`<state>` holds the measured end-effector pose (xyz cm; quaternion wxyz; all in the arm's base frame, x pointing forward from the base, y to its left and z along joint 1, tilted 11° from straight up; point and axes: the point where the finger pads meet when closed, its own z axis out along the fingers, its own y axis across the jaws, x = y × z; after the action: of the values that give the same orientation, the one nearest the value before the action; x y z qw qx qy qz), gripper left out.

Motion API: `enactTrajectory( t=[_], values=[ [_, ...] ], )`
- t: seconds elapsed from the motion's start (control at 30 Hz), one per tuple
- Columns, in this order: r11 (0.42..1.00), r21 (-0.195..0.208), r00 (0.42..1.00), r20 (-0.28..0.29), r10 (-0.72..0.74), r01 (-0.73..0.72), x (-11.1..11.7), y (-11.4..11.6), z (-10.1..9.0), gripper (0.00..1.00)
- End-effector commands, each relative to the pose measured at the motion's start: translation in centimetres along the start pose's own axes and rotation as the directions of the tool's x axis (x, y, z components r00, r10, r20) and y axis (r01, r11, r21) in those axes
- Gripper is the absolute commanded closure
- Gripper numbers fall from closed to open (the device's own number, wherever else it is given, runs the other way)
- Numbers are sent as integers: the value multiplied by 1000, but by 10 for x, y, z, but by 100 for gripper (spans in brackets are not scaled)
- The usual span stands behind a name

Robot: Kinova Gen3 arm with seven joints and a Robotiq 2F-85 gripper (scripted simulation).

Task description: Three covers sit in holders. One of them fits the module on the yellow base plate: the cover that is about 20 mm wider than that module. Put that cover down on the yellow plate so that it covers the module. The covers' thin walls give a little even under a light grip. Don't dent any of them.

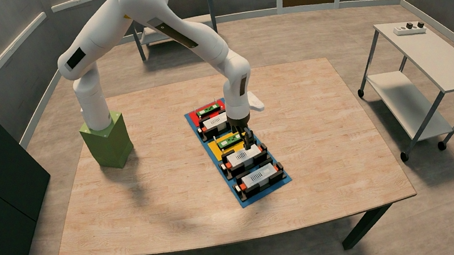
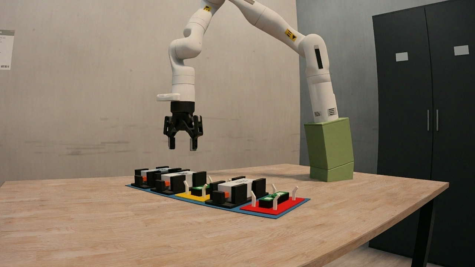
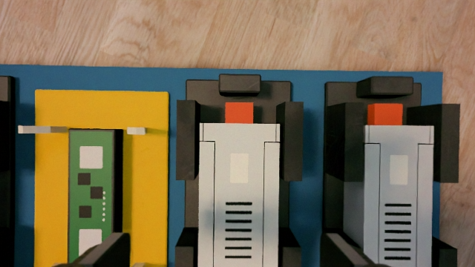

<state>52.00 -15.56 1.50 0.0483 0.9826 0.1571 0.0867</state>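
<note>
A blue mat [image 1: 251, 201] [image 2: 133, 186] [image 3: 111, 76] on the table carries a yellow plate [image 1: 220, 153] [image 2: 190, 196] [image 3: 148, 185] with a green module [image 1: 229, 139] [image 2: 199, 189] [image 3: 90, 193]. Three white covers sit in black holders. The middle cover [image 1: 244, 156] [image 2: 179, 175] [image 3: 239, 178] is next to the yellow plate, the end cover [image 1: 259, 174] [image 2: 151, 172] [image 3: 398, 185] is beyond it, and the third cover [image 1: 214, 121] [image 2: 237, 183] is on the plate's other side. My gripper [image 1: 248, 141] [image 2: 182, 144] [image 3: 225, 254] is open and empty. It hangs well above the middle cover.
A red plate [image 1: 194, 116] [image 2: 288, 203] with another green module [image 1: 207, 109] [image 2: 274, 197] lies at the mat's end near the arm's green pedestal [image 1: 107, 142] [image 2: 328, 149]. Thin white posts stand on both plates. A white cart [image 1: 436, 62] stands to one side of the table and a dark cabinet [image 2: 431, 99] to the other.
</note>
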Motion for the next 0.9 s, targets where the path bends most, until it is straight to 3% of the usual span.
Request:
enactTrajectory(
  t=[0.0,0.87],
  values=[
    [1000,-1,1000,-1,0,0,1,1,-1,0],
    [1000,-1,1000,-1,0,0,1,8,5,0]
  ],
)
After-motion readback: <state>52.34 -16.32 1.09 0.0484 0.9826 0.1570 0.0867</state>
